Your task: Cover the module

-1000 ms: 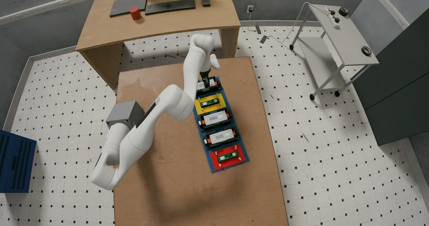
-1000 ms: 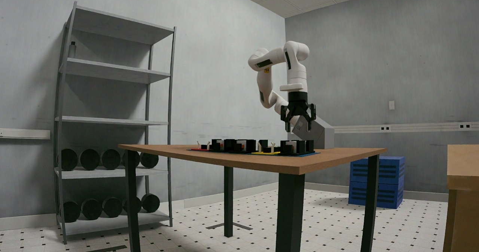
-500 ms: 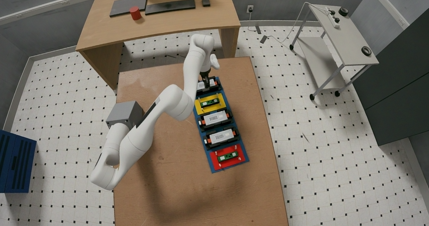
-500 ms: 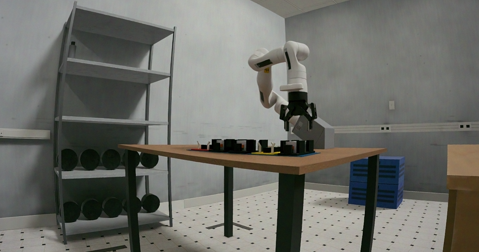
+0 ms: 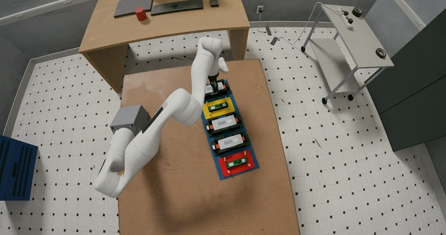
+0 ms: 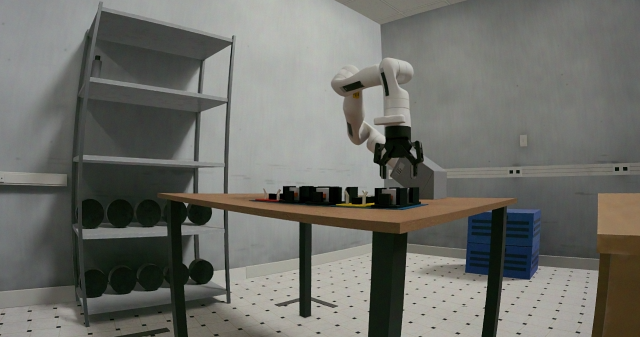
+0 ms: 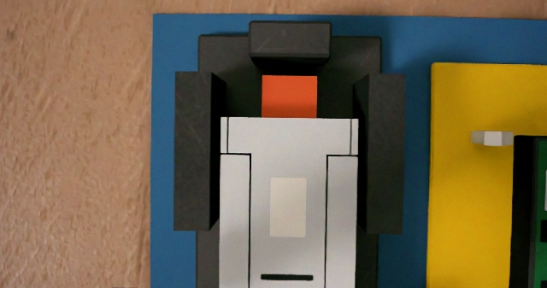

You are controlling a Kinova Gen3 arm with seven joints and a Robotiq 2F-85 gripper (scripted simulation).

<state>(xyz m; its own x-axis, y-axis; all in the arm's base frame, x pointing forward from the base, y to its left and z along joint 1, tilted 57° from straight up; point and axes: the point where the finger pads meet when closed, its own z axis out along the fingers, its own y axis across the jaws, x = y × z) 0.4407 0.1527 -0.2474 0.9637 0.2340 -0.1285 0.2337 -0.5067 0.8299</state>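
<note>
White thin-walled cover [image 7: 288, 202], seated in its dark grey holder [image 7: 194, 151] at the far end of the blue mat [image 5: 230, 130], nearest the bench's far edge. Black two-finger hand [image 6: 398, 161] poised directly above that cover, spread wide, gripping nothing, clear of the cover's top in the exterior view. Orange block [image 7: 289, 96] showing between the cover's end and the holder's end stop. Bright yellow base plate [image 5: 208, 109] next along the mat, just beside that holder, carrying the green circuit module [image 5: 217, 106], uncovered. Two more white covers [image 5: 223, 122] [image 5: 229, 142] sitting in their own black holders further along toward the near edge, then a red plate [image 5: 224, 168] with a second green module [image 5: 237, 163] at the mat's near end.

Judged from this: nothing yet lifted, nothing yet placed; all three covers in holders, module bare. Early stage, hand apparently lined up over the far-end cover for a descent. Cannot tell from these views whether this cover is the one with the right width margin; all three look close in size from above. Left to do: lower around the chosen cover, close lightly enough to spare the walls, lift clear of the holder's side blocks, carry across to the yellow plate, set down squarely over the module, release.
</note>
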